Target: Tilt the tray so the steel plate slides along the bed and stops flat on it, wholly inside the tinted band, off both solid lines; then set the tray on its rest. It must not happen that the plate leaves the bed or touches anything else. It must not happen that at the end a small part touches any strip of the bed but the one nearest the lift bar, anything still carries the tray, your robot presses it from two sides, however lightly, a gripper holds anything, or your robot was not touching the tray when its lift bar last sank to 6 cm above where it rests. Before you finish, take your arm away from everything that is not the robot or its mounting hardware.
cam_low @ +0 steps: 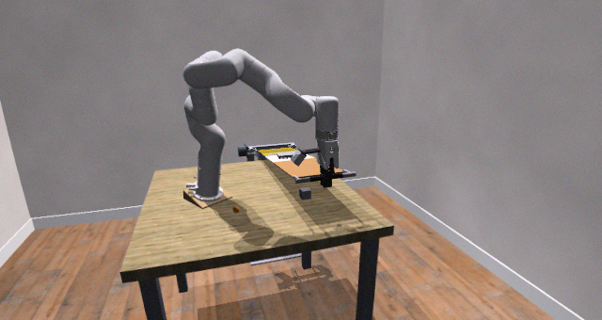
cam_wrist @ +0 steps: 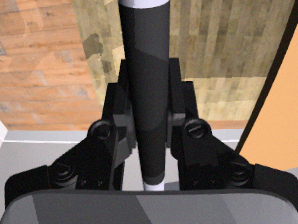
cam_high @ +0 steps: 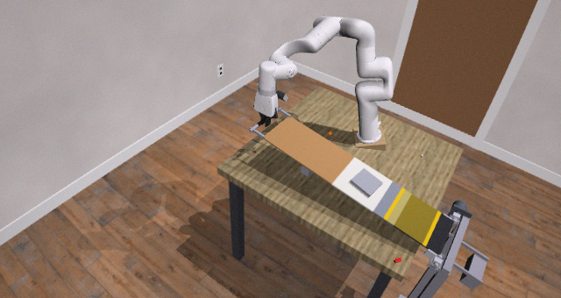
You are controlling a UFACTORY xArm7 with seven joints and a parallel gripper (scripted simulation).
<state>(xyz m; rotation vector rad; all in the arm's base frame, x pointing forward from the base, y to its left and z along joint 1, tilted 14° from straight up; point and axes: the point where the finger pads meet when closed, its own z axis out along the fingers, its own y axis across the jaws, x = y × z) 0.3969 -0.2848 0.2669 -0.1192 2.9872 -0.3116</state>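
Observation:
The long tray (cam_high: 307, 146) (cam_low: 293, 168) (cam_wrist: 282, 119) lies across the table, raised at its handle end. Its bed runs from a brown stretch through white and grey ones to the olive tinted band (cam_high: 414, 214) between two yellow lines (cam_high: 394, 204) (cam_high: 431, 229). The grey steel plate (cam_high: 365, 181) lies flat on the white stretch, on the near side of the first yellow line and outside the band. My gripper (cam_high: 265, 123) (cam_low: 327, 178) (cam_wrist: 150, 78) is shut on the tray's handle bar (cam_high: 256, 131) (cam_low: 345, 173) (cam_wrist: 148, 23). A small grey rest block (cam_high: 305, 171) (cam_low: 305, 193) stands on the table below the tray.
The tray's far end hinges on a grey stand (cam_high: 443, 252) beyond the table edge. The arm's base (cam_high: 369, 136) (cam_low: 205, 193) sits on the wooden table (cam_high: 272, 188) (cam_low: 188, 235). A small orange ball (cam_high: 330, 133) (cam_low: 236, 209) and a red marker (cam_high: 398, 259) lie on the table.

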